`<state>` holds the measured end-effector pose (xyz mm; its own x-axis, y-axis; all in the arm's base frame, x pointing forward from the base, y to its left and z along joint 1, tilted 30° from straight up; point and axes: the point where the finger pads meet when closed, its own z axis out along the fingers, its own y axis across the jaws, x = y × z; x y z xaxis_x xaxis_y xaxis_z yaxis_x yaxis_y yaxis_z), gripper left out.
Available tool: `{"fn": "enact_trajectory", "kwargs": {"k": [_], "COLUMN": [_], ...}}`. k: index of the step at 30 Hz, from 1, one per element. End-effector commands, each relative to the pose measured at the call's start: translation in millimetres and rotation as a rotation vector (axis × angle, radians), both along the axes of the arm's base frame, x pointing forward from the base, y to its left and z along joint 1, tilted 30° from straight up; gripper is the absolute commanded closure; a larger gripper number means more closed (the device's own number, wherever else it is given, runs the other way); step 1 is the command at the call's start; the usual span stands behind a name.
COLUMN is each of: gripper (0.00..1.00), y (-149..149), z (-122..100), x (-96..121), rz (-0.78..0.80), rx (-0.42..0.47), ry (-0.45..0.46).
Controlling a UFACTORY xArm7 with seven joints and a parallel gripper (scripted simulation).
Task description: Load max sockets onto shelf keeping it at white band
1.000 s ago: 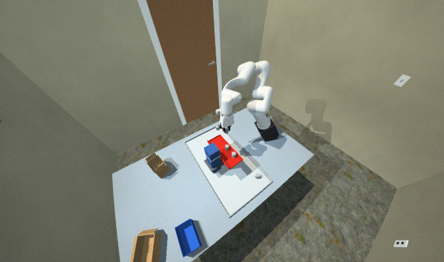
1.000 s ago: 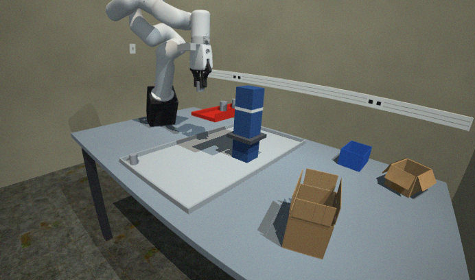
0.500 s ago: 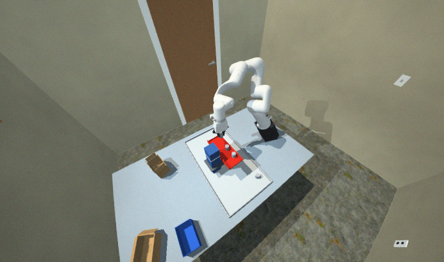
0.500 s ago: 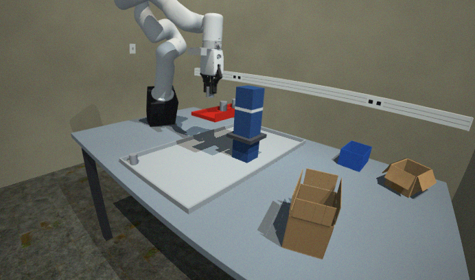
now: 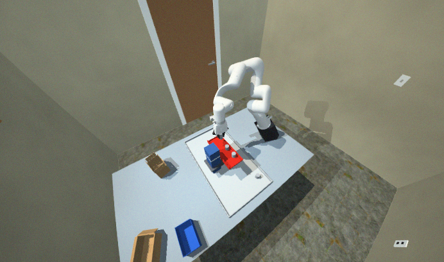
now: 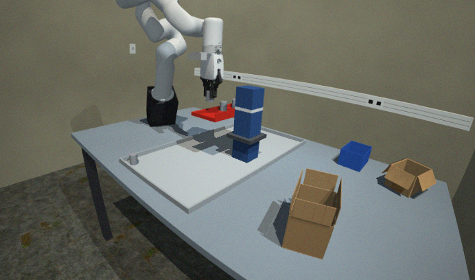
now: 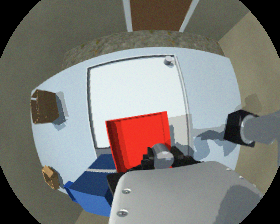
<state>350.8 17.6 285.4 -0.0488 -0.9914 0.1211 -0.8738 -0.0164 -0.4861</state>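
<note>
Socket clasped between gripper fingers, above red shelf's end.

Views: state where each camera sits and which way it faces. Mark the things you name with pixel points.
Top: high above the table, angled down toward the door [image 5: 181, 58]; whole arm [image 5: 237, 76] [image 6: 213, 31] [image 7: 266, 128] shows.
Exterior: beside the table, slightly above it, facing across to the wall strip [image 6: 301, 85]; arm cropped at top, gripper [image 5: 220, 135] [image 6: 210, 94] [image 7: 160, 154] visible.
Wrist: on the arm's end, looking past the gripper toward the red shelf [image 5: 229, 160] [image 6: 208, 114] [image 7: 141, 135]; gripper and arm base [image 5: 267, 133] [image 6: 162, 116] [image 7: 233, 131] show.
Top and exterior share the blue post [image 5: 212, 150] [image 6: 247, 123] [image 7: 88, 197].
</note>
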Motion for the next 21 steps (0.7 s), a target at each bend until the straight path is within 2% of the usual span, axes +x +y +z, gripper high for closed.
{"fn": "enact_trajectory", "kwargs": {"k": [1,12,21], "gripper": [1.0,1.0,1.0], "y": [-1.2,-1.6,-3.7], "z": [-7.8,-10.4,-23.0], "x": [7.3,8.9,16.4], "rz": [0.0,0.0,0.0], "rx": [0.0,0.0,0.0], "ry": [-0.004,-0.004,-0.004]}}
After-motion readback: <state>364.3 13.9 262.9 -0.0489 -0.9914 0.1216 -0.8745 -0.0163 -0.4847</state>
